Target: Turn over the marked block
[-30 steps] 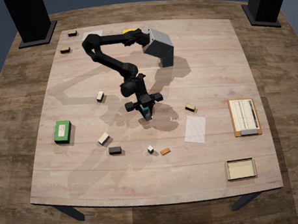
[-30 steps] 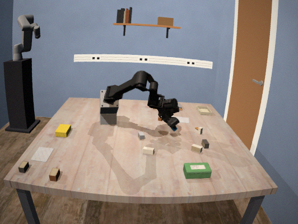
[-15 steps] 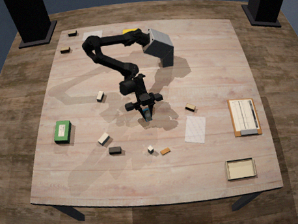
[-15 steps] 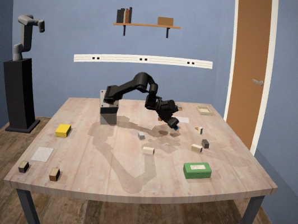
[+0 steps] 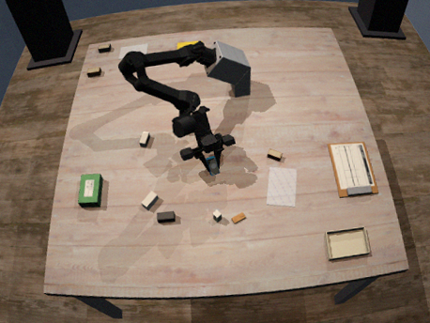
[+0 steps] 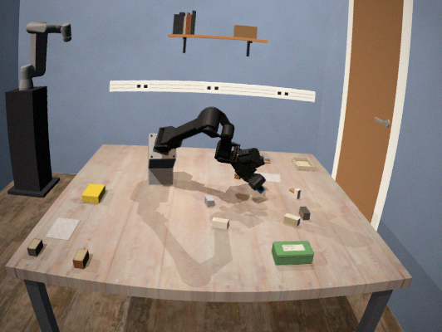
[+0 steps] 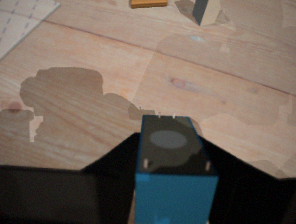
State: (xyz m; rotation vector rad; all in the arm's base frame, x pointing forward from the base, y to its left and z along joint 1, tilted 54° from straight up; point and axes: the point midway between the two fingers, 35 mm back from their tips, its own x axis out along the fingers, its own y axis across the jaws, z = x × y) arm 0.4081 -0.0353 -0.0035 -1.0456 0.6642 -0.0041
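My gripper [image 5: 212, 164] is shut on a blue block [image 7: 175, 167] and holds it a little above the table near its middle. In the wrist view the block sits between the two black fingers, and its far end face is black with a grey oval, pointing away from the camera toward the table. In the exterior view the gripper [image 6: 258, 185] tilts down to the right, with the blue block [image 6: 262, 190] showing at its tip just above the wood. In the overhead view only a small blue patch shows between the fingers.
A white sheet [image 5: 281, 186] lies to the right of the gripper. A small white cube [image 5: 217, 215] and an orange block [image 5: 238, 217] lie in front. A tan block [image 5: 275, 154], a clipboard [image 5: 352, 168], a green box [image 5: 90, 189] and several small blocks stand around.
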